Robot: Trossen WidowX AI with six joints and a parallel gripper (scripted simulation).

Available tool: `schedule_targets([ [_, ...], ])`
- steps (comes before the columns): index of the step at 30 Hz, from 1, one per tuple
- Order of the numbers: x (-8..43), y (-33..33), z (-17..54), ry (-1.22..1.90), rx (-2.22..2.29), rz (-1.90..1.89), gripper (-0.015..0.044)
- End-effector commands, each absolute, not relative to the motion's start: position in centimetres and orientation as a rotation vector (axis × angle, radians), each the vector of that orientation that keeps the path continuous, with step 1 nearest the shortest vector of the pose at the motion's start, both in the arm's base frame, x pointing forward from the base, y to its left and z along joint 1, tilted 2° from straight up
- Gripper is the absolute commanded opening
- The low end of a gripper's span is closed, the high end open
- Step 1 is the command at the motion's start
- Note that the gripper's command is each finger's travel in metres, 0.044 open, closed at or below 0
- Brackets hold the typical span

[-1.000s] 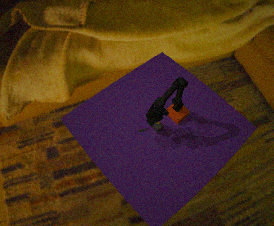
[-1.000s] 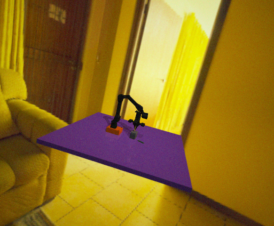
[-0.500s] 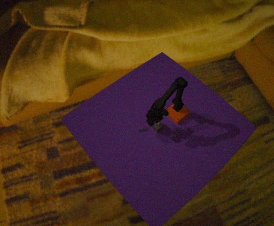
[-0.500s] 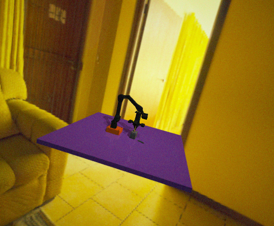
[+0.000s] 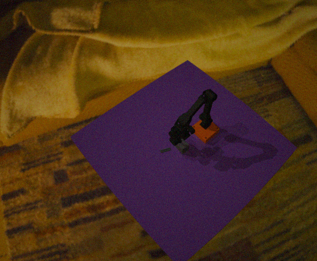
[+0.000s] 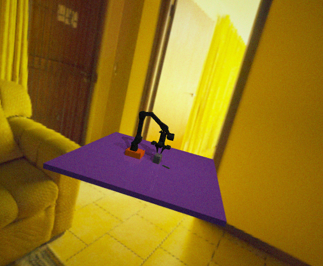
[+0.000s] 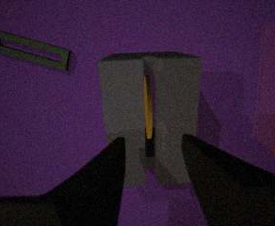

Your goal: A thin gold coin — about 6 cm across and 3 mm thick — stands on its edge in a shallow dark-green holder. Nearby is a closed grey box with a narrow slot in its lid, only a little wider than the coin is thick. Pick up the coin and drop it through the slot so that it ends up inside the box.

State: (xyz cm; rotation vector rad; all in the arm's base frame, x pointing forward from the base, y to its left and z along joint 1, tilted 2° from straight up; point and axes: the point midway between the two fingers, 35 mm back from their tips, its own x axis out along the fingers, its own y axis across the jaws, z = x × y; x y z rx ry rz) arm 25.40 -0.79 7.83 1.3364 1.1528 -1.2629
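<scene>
1. Purple table top (image 5: 163,182), one, set in a yellow-lit room with one yellow sofa (image 6: 9,160) and a patterned rug (image 5: 54,191).
2. Gold coin (image 7: 148,110), one: edge-on in the slot of the grey box, only a thin yellow strip showing in the wrist view; lower part hidden inside the slot; not discernible in the top or exterior views.
3. Grey box (image 7: 149,118), one: upright on the table, narrow slot (image 7: 149,146) running down the lid's middle; partly covered by the arm in the top view (image 5: 182,146).
4. Gripper (image 7: 152,184), one: directly over the box, fingers spread apart either side of the slot, nothing between them; finger bases cut off by the frame edge.
5. Dark-green holder (image 7: 30,49), one: flat on the table, well apart from the box, vacant; tiny in the top view (image 5: 165,150).
6. Black arm (image 5: 197,109), one, on one orange base (image 5: 206,131); base cropped at the wrist view's right edge.
</scene>
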Motion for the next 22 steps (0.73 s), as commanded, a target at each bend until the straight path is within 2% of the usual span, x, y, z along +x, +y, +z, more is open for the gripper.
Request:
schedule_targets([
  [1, 25.4, -0.8, 8.1, 1.153, 1.336, -1.263, 0.0213],
  [7, 25.3, -0.9, 9.9, 1.153, 1.336, -1.263, 0.0371],
  [10, 25.1, -0.9, 13.0, 1.155, 1.335, -1.267, 0.044],
  [22, 24.9, -0.9, 14.0, 1.156, 1.335, -1.268, 0.044],
])
